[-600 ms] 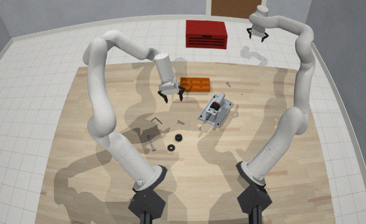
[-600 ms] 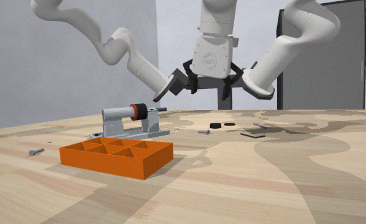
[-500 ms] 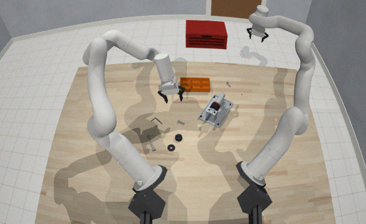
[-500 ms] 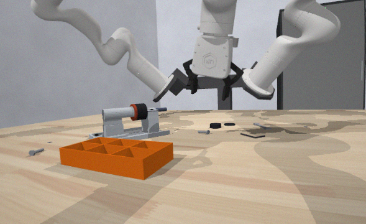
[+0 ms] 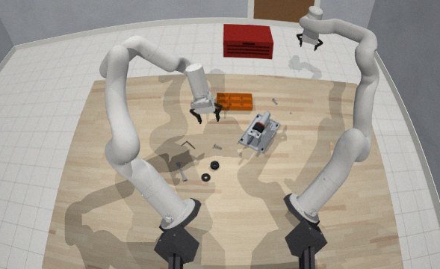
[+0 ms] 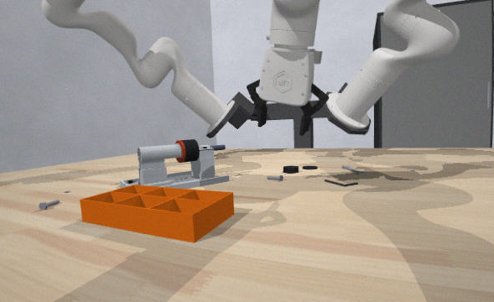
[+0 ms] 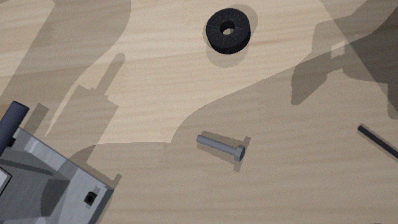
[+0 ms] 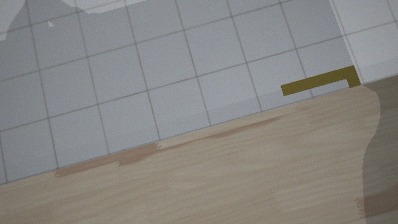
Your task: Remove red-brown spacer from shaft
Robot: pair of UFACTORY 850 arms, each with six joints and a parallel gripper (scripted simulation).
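Observation:
The big housing block point(image 5: 266, 117) point(image 6: 158, 153) and the smaller block point(image 6: 206, 161) stand on a grey base plate point(image 5: 268, 139) point(image 6: 221, 180). The dark blue shaft point(image 5: 250, 140) point(image 6: 218, 147) point(image 7: 12, 120) sticks out beyond the smaller block. The red-brown spacer point(image 6: 182, 149) is beside the housing, with black spacers point(image 5: 258, 128) point(image 6: 191, 150) between it and the smaller block; their exact number cannot be told. My left gripper point(image 5: 208, 121) point(image 6: 282, 129) is open and empty, above the table beside the assembly. My right gripper point(image 5: 308, 47) is open and empty, far off at the back right.
An orange divided tray point(image 5: 249, 108) point(image 6: 146, 226) sits behind the assembly. Two loose black rings point(image 5: 214, 167) point(image 6: 290, 169) point(image 7: 215, 33), a bolt point(image 5: 217, 146) point(image 6: 275, 178) point(image 7: 220, 145) and a hex key point(image 7: 378, 142) lie left of it. Another bolt point(image 5: 275, 101) point(image 6: 49, 205) lies behind. A red chest point(image 5: 247, 35) stands beyond the table.

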